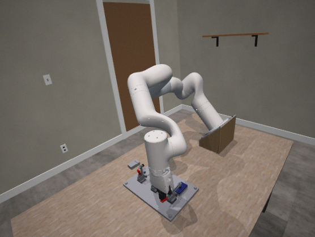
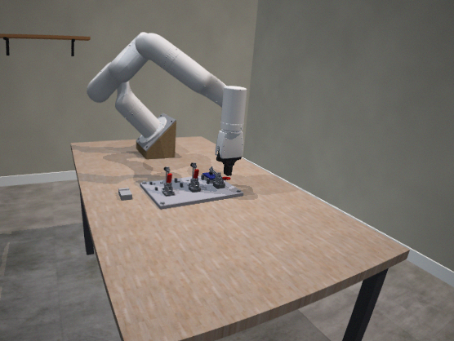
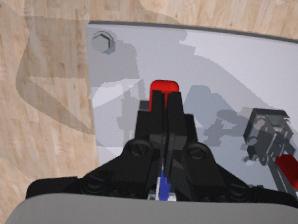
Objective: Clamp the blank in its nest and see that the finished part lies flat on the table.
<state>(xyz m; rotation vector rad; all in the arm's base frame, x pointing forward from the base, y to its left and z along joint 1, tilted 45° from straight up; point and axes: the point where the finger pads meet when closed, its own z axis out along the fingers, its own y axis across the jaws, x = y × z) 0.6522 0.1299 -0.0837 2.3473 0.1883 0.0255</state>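
The closed black claw [image 3: 163,111] overlaps a red grip [image 3: 164,85] above the pale plate [image 3: 115,65].

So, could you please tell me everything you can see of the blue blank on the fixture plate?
The blue blank is a small rectangular block, deep blue and matte-looking, as if coated with layout fluid. It appears to lie flat in the nest at one end of the grey fixture plate. The arm of the toggle clamp reaches over its top; whether it presses there is too small to tell. The gripper is not on it.
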